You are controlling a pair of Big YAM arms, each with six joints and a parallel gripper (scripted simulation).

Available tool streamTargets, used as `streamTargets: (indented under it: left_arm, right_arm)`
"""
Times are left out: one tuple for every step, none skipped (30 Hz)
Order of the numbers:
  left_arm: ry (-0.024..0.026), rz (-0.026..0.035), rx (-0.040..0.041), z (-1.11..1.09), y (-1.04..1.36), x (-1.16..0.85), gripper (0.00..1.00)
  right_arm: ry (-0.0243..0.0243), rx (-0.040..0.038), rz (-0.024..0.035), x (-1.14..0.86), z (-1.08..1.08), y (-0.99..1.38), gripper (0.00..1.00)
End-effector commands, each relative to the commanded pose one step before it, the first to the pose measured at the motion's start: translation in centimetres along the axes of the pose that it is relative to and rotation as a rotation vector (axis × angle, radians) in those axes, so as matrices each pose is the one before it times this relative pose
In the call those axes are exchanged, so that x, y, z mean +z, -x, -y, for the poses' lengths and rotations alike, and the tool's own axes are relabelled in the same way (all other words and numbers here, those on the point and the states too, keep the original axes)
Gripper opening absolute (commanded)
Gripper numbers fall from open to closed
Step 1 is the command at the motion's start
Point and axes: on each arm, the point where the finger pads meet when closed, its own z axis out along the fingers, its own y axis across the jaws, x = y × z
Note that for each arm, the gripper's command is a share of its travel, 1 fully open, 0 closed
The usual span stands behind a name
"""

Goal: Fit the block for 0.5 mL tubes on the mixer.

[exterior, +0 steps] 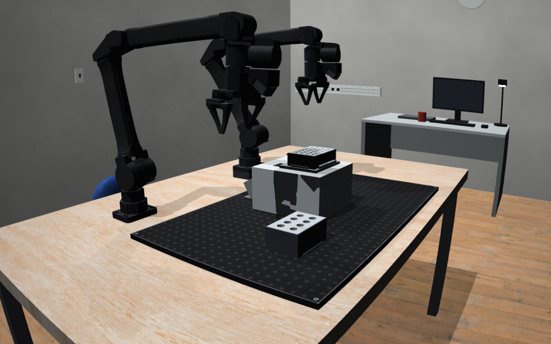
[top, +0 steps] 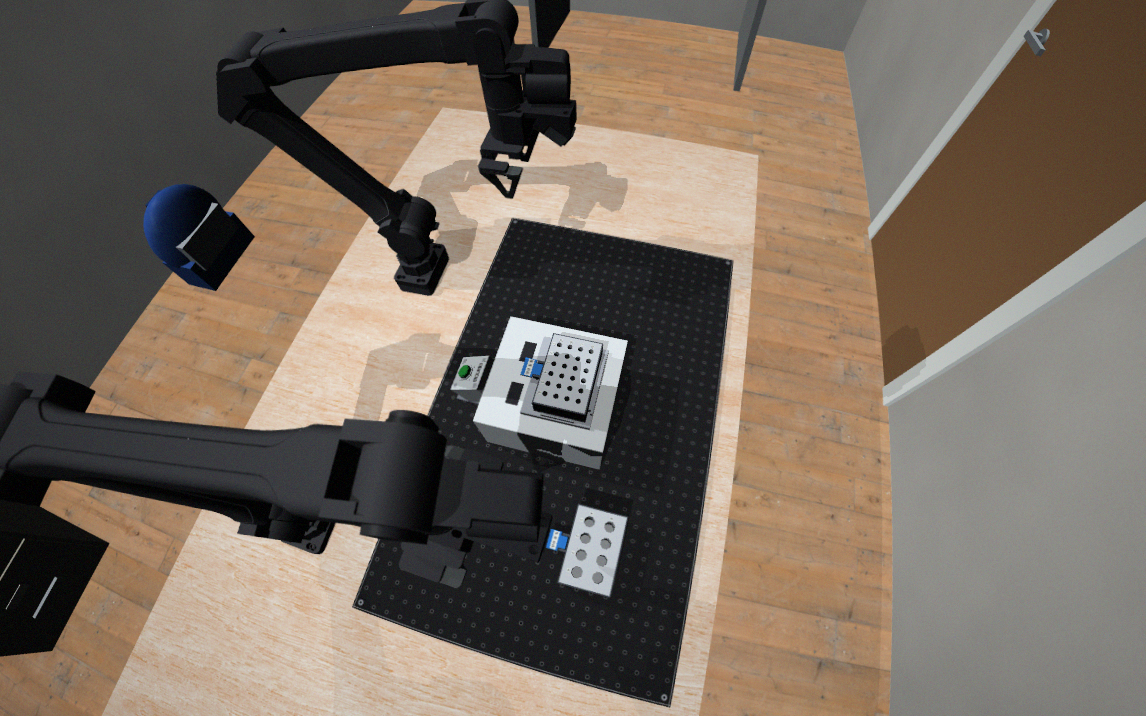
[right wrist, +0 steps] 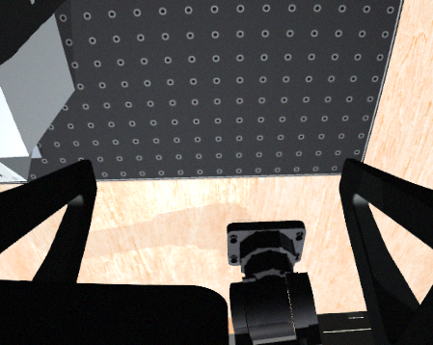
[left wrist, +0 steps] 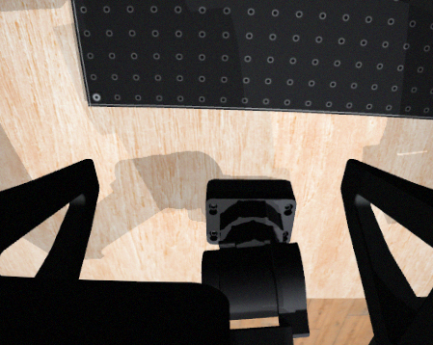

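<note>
The right tool [exterior: 238, 128] [right wrist: 218, 172] is wide open, gripping nothing; the left tool [exterior: 312, 102] [left wrist: 220, 172] likewise. Between them, lower down, the small-holed block [top: 569, 368] [exterior: 309, 157] sits on the mixer [top: 506, 413] [exterior: 265, 188].

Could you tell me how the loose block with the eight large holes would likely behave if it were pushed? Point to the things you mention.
The block [top: 596, 526] [exterior: 281, 239] would probably stay rigid, given its straight, crisp edges. With its flat sides and broad footprint on the black board [top: 506, 613] [exterior: 226, 251], it seems likelier to slide than roll or tip.
</note>
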Motion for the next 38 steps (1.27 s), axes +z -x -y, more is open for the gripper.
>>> streamTargets:
  left_arm:
    - [0.0089, 0.04138, -0.01358, -0.269, 1.238, -1.484, 1.0]
    - [-0.00002, -0.00017, 0.00006, 0.001, -0.003, 0.003, 1.0]
    - [-0.00002, -0.00017, 0.00006, 0.001, -0.003, 0.003, 1.0]
    - [-0.00002, -0.00017, 0.00006, 0.001, -0.003, 0.003, 1.0]
    - [0.0, 0.0, 0.0, 0.0, 0.0, 0.0, 1.0]
    - [0.0, 0.0, 0.0, 0.0, 0.0, 0.0, 1.0]
    - [-0.00002, -0.00017, 0.00006, 0.001, -0.003, 0.003, 1.0]
    - [-0.00002, -0.00017, 0.00006, 0.001, -0.003, 0.003, 1.0]
    - [-0.00002, -0.00017, 0.00006, 0.001, -0.003, 0.003, 1.0]
    - [-0.00002, -0.00017, 0.00006, 0.001, -0.003, 0.003, 1.0]
    - [-0.00002, -0.00017, 0.00006, 0.001, -0.003, 0.003, 1.0]
    - [-0.00002, -0.00017, 0.00006, 0.001, -0.003, 0.003, 1.0]
    - [-0.00002, -0.00017, 0.00006, 0.001, -0.003, 0.003, 1.0]
    - [-0.00002, -0.00017, 0.00006, 0.001, -0.003, 0.003, 1.0]
    - [-0.00002, -0.00017, 0.00006, 0.001, -0.003, 0.003, 1.0]
    - [-0.00002, -0.00017, 0.00006, 0.001, -0.003, 0.003, 1.0]
    - [-0.00002, -0.00017, 0.00006, 0.001, -0.003, 0.003, 1.0]
    - [-0.00002, -0.00017, 0.00006, 0.001, -0.003, 0.003, 1.0]
    - [-0.00002, -0.00017, 0.00006, 0.001, -0.003, 0.003, 1.0]
    - [-0.00002, -0.00017, 0.00006, 0.001, -0.003, 0.003, 1.0]
    - [-0.00002, -0.00017, 0.00006, 0.001, -0.003, 0.003, 1.0]
    - [0.0, 0.0, 0.0, 0.0, 0.0, 0.0, 1.0]
    - [0.0, 0.0, 0.0, 0.0, 0.0, 0.0, 1.0]
    - [-0.00002, -0.00017, 0.00006, 0.001, -0.003, 0.003, 1.0]
    - [0.0, 0.0, 0.0, 0.0, 0.0, 0.0, 1.0]
    - [0.0, 0.0, 0.0, 0.0, 0.0, 0.0, 1.0]
    - [0.0, 0.0, 0.0, 0.0, 0.0, 0.0, 1.0]
    - [0.0, 0.0, 0.0, 0.0, 0.0, 0.0, 1.0]
    - [0.0, 0.0, 0.0, 0.0, 0.0, 0.0, 1.0]
    - [0.0, 0.0, 0.0, 0.0, 0.0, 0.0, 1.0]
    - [0.0, 0.0, 0.0, 0.0, 0.0, 0.0, 1.0]
    - [0.0, 0.0, 0.0, 0.0, 0.0, 0.0, 1.0]
    - [0.0, 0.0, 0.0, 0.0, 0.0, 0.0, 1.0]
    - [0.0, 0.0, 0.0, 0.0, 0.0, 0.0, 1.0]
    - [0.0, 0.0, 0.0, 0.0, 0.0, 0.0, 1.0]
    - [0.0, 0.0, 0.0, 0.0, 0.0, 0.0, 1.0]
    - [0.0, 0.0, 0.0, 0.0, 0.0, 0.0, 1.0]
    - [0.0, 0.0, 0.0, 0.0, 0.0, 0.0, 1.0]
  right_arm:
    - [0.01234, -0.05894, 0.04673, -1.321, 0.908, -0.214, 1.0]
    - [0.00235, -0.00073, 0.01282, -0.338, 0.487, 0.087, 1.0]
    - [0.00178, 0.00136, 0.01129, -0.279, 0.562, 0.066, 1.0]
    - [0.00096, 0.00199, 0.00617, -0.2, 0.596, -0.027, 1.0]
    - [0.0, 0.0, 0.0, 0.0, 0.0, 0.0, 1.0]
    - [0.0, 0.0, 0.0, 0.0, 0.0, 0.0, 1.0]
    - [0.0002, 0.00348, -0.0064, 0.215, 0.061, 0.088, 1.0]
    - [0.00022, 0.00436, -0.00292, 0.11, 0.582, 0.105, 1.0]
    - [-0.00144, 0.00228, -0.01003, 0.387, 0.678, -0.083, 1.0]
    - [-0.00144, 0.00221, -0.00929, 0.36, 0.698, -0.095, 1.0]
    - [-0.00549, 0.00418, 0.00658, 0.312, 0.727, -0.103, 1.0]
    - [-0.00416, 0.00079, -0.00452, 0.173, 0.682, -0.177, 1.0]
    - [-0.00044, -0.00068, -0.0016, 0.011, 0.555, -0.122, 1.0]
    - [0.00058, -0.00194, 0.00085, -0.073, 0.493, -0.111, 1.0]
    - [0.00027, -0.00311, 0.00671, -0.252, 0.452, -0.121, 1.0]
    - [0.00387, -0.00278, 0.00813, -0.303, 0.392, 0.027, 1.0]
    - [0.0006, -0.00307, 0.00299, -0.261, 0.428, -0.092, 1.0]
    - [0.00061, -0.00254, 0.00174, -0.213, 0.445, -0.122, 1.0]
    - [0.00061, -0.00128, 0.00113, -0.189, 0.47, -0.133, 1.0]
    - [0.00063, -0.00066, 0.00051, -0.168, 0.496, -0.123, 1.0]
    - [0.00065, 0.00076, 0.00006, -0.153, 0.535, -0.118, 1.0]
    - [0.0, 0.0, 0.0, 0.0, 0.0, 0.0, 1.0]
    - [0.0, 0.0, 0.0, 0.0, 0.0, 0.0, 1.0]
    - [0.00206, 0.00179, -0.00799, 0.114, 0.006, 0.085, 1.0]
    - [0.0, 0.0, 0.0, 0.0, 0.0, 0.0, 1.0]
    - [0.0, 0.0, 0.0, 0.0, 0.0, 0.0, 1.0]
    - [0.0, 0.0, 0.0, 0.0, 0.0, 0.0, 1.0]
    - [0.0, 0.0, 0.0, 0.0, 0.0, 0.0, 1.0]
    - [0.0, 0.0, 0.0, 0.0, 0.0, 0.0, 1.0]
    - [0.0, 0.0, 0.0, 0.0, 0.0, 0.0, 1.0]
    - [0.0, 0.0, 0.0, 0.0, 0.0, 0.0, 1.0]
    - [0.0, 0.0, 0.0, 0.0, 0.0, 0.0, 1.0]
    - [0.0, 0.0, 0.0, 0.0, 0.0, 0.0, 1.0]
    - [0.0, 0.0, 0.0, 0.0, 0.0, 0.0, 1.0]
    - [0.0, 0.0, 0.0, 0.0, 0.0, 0.0, 1.0]
    - [0.0, 0.0, 0.0, 0.0, 0.0, 0.0, 1.0]
    - [0.0, 0.0, 0.0, 0.0, 0.0, 0.0, 1.0]
    - [0.0, 0.0, 0.0, 0.0, 0.0, 0.0, 1.0]
